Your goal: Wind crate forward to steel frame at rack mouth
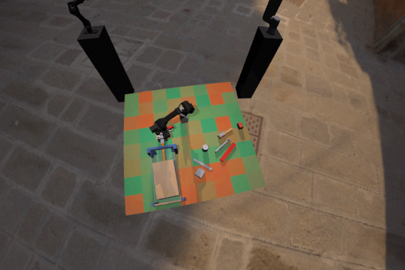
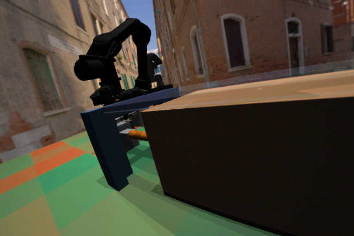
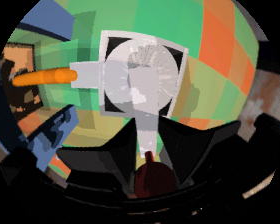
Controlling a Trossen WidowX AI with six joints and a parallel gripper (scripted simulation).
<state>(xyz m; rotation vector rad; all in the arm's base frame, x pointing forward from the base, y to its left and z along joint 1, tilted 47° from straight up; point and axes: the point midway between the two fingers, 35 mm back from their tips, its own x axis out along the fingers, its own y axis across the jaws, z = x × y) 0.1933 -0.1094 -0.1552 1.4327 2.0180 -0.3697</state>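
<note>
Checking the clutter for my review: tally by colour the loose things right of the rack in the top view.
Red: 2 (cube, bar)
Grey or white: 4 (cylinder, rod, strip, block)
Tan with pale end: 1 (tool)
Total: 7
</note>
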